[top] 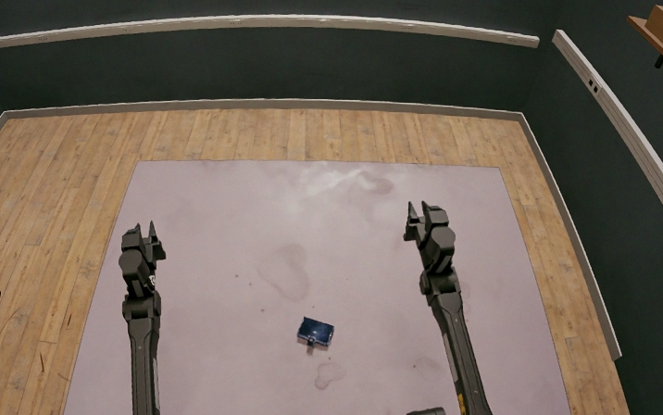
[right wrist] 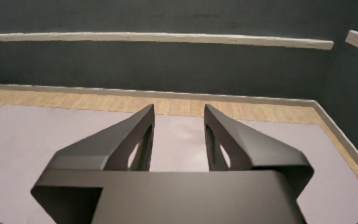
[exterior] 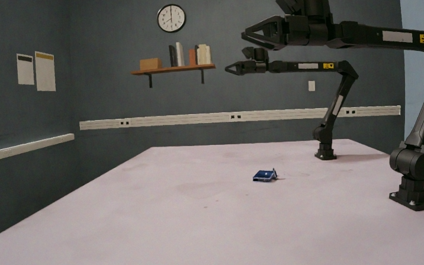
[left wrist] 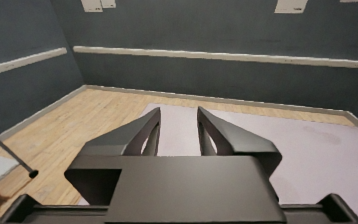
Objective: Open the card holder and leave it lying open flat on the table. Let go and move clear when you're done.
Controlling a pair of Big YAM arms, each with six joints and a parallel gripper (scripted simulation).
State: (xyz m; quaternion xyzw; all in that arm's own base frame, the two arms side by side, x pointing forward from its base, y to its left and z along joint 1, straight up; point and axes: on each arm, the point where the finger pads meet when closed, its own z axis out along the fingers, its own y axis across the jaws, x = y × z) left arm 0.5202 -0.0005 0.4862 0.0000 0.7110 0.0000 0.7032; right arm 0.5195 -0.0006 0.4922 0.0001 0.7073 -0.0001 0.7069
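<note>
The small dark blue card holder (top: 317,333) (exterior: 263,174) lies on the table with pale edges showing. A small clasp-like piece stands up at one edge, on the robot's side. It looks folded rather than spread flat; how far its cover is lifted is too small to tell. My left gripper (top: 144,225) (exterior: 244,33) (left wrist: 178,112) is partly open and empty, high above the table and well away from the holder. My right gripper (top: 416,203) (exterior: 225,68) (right wrist: 179,111) is also partly open and empty, raised high on the other side. Neither touches the holder, and neither wrist view shows it.
The pale pink table (top: 219,352) (exterior: 140,212) carries faint stains. The two arms reach forward on either side of the holder, with a wide gap between them. A wall shelf (exterior: 174,69) with books and a box is beyond the table.
</note>
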